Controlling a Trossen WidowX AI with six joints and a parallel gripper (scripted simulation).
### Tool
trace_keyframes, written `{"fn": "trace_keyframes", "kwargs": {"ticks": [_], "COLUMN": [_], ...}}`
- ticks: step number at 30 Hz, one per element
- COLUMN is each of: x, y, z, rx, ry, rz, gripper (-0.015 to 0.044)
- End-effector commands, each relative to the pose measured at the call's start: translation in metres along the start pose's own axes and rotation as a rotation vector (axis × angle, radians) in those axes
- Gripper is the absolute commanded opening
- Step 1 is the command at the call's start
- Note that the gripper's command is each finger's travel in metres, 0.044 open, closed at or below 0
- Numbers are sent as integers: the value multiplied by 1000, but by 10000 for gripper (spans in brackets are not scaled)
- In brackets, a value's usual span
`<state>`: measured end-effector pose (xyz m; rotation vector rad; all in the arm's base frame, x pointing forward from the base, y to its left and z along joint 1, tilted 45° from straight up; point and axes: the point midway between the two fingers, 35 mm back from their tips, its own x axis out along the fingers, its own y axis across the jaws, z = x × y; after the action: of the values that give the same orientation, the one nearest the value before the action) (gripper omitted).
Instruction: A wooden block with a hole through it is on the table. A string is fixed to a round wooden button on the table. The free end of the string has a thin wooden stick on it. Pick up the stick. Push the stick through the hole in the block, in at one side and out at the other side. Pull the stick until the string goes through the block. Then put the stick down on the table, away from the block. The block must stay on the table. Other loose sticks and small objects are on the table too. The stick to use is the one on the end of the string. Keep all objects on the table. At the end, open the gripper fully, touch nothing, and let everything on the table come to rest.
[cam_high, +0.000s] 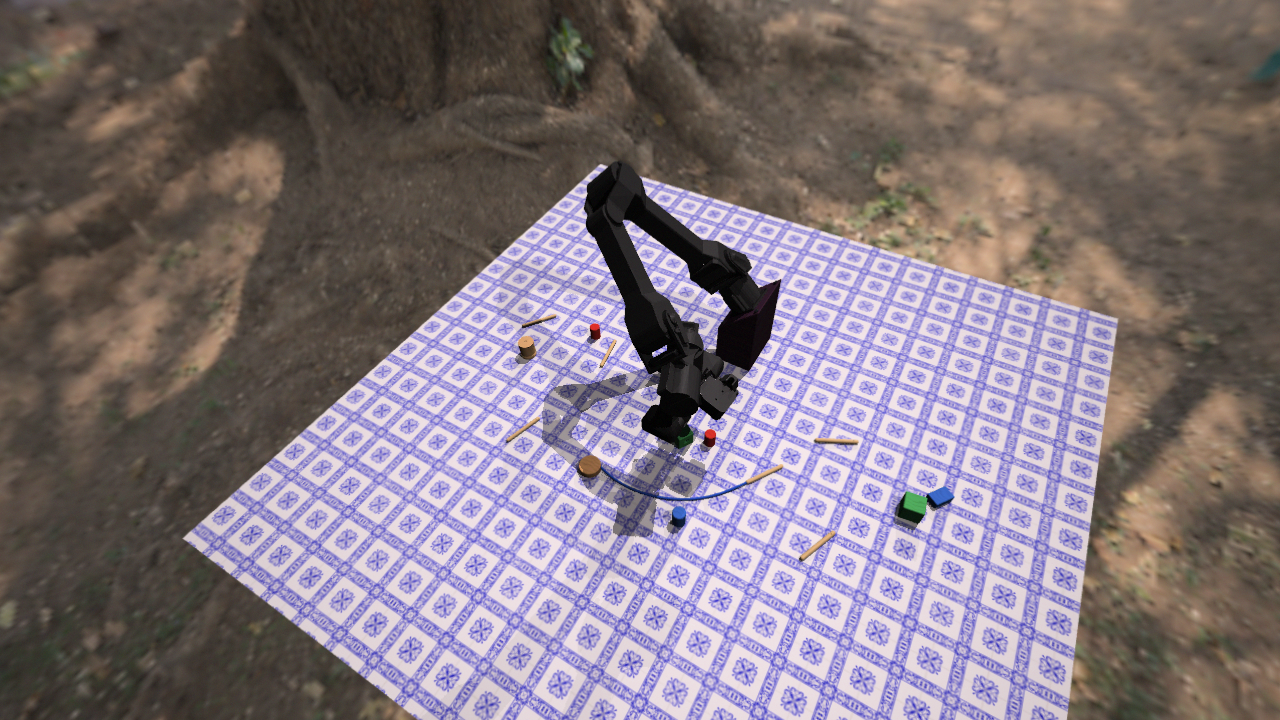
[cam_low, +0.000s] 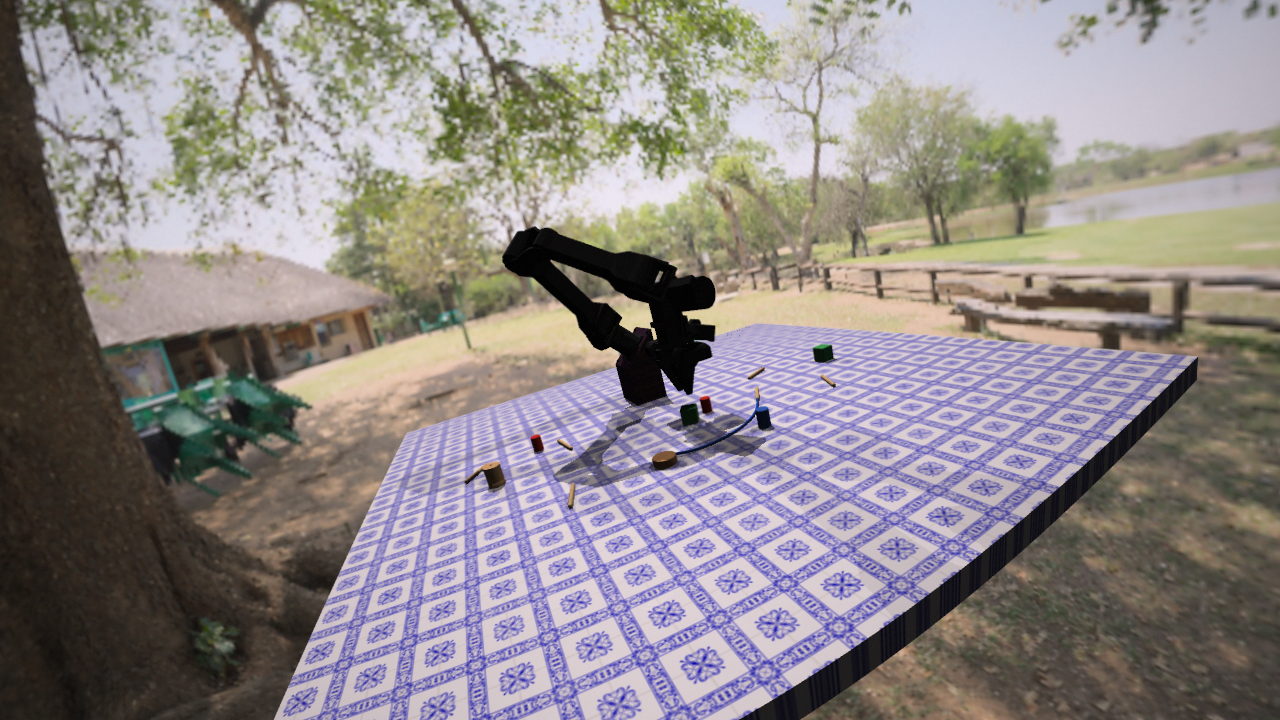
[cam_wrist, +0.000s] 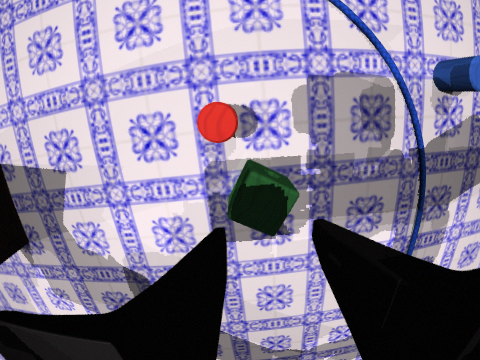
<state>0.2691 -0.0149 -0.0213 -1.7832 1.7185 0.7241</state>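
Observation:
The string's stick (cam_high: 765, 473) (cam_low: 757, 394) lies on the table at the end of the blue string (cam_high: 680, 498) (cam_wrist: 422, 185), which curves from the round wooden button (cam_high: 588, 466) (cam_low: 664, 460). A short round wooden block (cam_high: 526, 347) (cam_low: 494, 474) stands at the far left in the top view; I cannot make out its hole. My gripper (cam_low: 687, 388) (cam_wrist: 270, 232) is partly open and empty, with its fingertips above the table near a green cube (cam_high: 685, 438) (cam_low: 689, 414) (cam_wrist: 260, 205). It is away from the stick and the wooden block.
A red cylinder (cam_high: 709, 437) (cam_wrist: 217, 122) stands beside the near green cube. A blue cylinder (cam_high: 678, 516) (cam_wrist: 457, 75) stands outside the string's curve. Another green cube (cam_high: 912, 507) and a blue piece (cam_high: 939, 497) lie to the right. Several loose sticks and another red cylinder (cam_high: 595, 331) are scattered around.

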Motion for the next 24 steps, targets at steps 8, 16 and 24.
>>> {"fn": "trace_keyframes", "kwargs": {"ticks": [8,16,24], "x": [0,-1,-1], "y": [-5,-12,-19], "z": [3,8,13], "rx": [545,1338,1989], "ry": [0,0,0], "rz": [0,-1,-2], "gripper": [59,0,0]}}
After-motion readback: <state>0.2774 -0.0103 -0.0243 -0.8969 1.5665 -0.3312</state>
